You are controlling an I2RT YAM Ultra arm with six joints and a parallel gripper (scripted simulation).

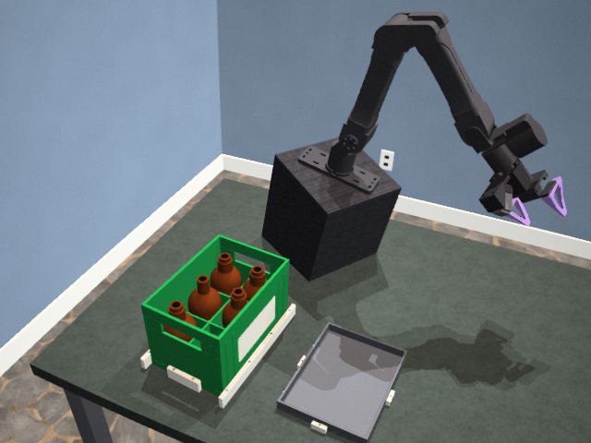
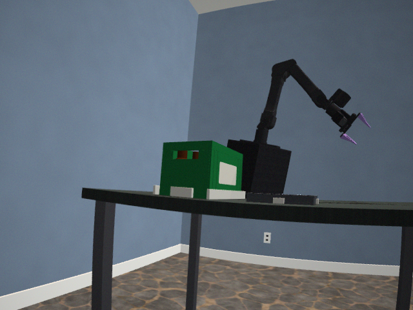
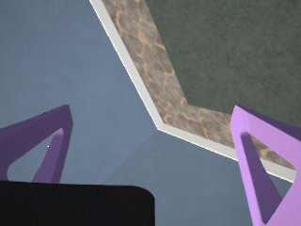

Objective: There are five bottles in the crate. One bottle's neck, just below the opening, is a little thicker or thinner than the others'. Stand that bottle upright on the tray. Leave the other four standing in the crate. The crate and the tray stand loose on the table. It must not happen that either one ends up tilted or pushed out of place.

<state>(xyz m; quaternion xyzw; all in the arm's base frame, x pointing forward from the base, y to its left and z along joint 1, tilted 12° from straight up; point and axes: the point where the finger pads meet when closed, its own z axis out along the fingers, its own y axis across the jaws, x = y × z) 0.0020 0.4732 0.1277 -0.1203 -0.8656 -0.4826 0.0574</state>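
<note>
Beyond our bench (image 1: 453, 305) (image 2: 300, 215) (image 3: 235, 42), blue walls are rising; we are only starting, holding our tool (image 1: 546, 219) (image 2: 363, 135) (image 3: 151, 114) wide, needing to single out 1 odd-necked bottle.

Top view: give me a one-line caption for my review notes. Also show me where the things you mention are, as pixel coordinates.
Five brown bottles (image 1: 204, 303) stand in a green crate (image 1: 190, 354) (image 2: 184, 173) beside a bare grey tray (image 1: 341, 386); open pincer (image 1: 544, 219) (image 2: 363, 135) (image 3: 151, 114) raised.

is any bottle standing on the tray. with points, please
No, the top view shows the tray (image 1: 348, 381) (image 2: 281, 197) bare, with all five bottles inside the green crate (image 1: 184, 350) (image 2: 186, 173).

3 views, top and exterior share crate
</note>
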